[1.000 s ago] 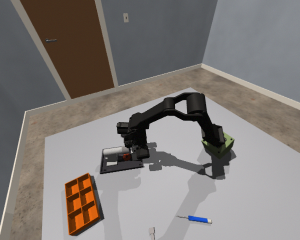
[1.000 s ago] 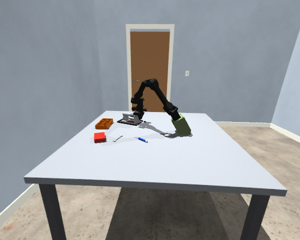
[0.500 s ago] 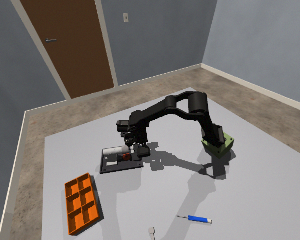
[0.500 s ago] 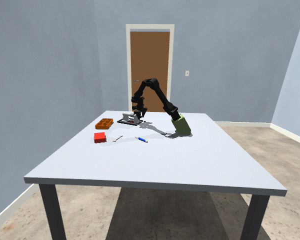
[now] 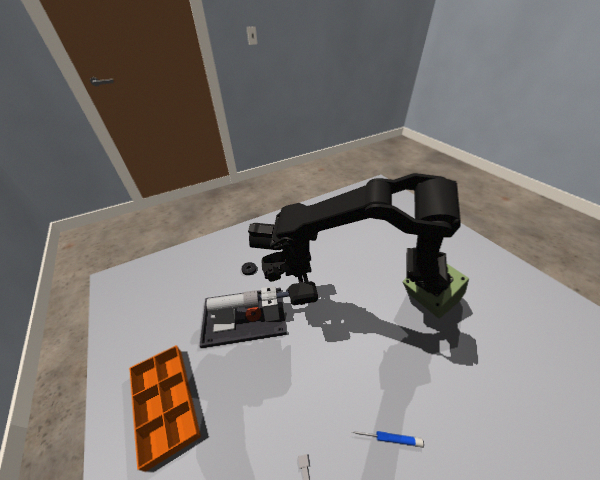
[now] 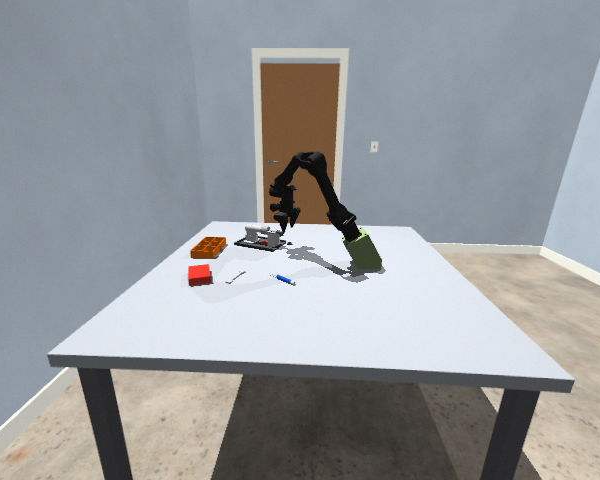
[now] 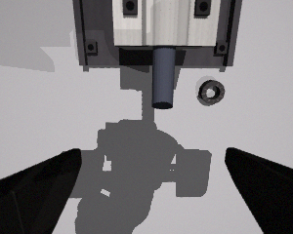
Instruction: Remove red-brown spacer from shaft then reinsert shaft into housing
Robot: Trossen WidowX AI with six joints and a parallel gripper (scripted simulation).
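Centrally, upper half of the wrist view: grey-blue steel shaft (image 7: pixel 162 80), free end protruding from a pale small block (image 7: pixel 158 21) on a dark base plate (image 7: pixel 83 34). Red-brown ring spacer (image 5: pixel 251 313): on the plate, under the shaft, centre-left of the top view. Small black ring (image 7: pixel 211 92): on the grey table (image 5: pixel 341 403), right of the shaft tip. Black parallel-jaw gripper (image 7: pixel 153 182): lower frame, fingers spread wide, empty, apart from the shaft.
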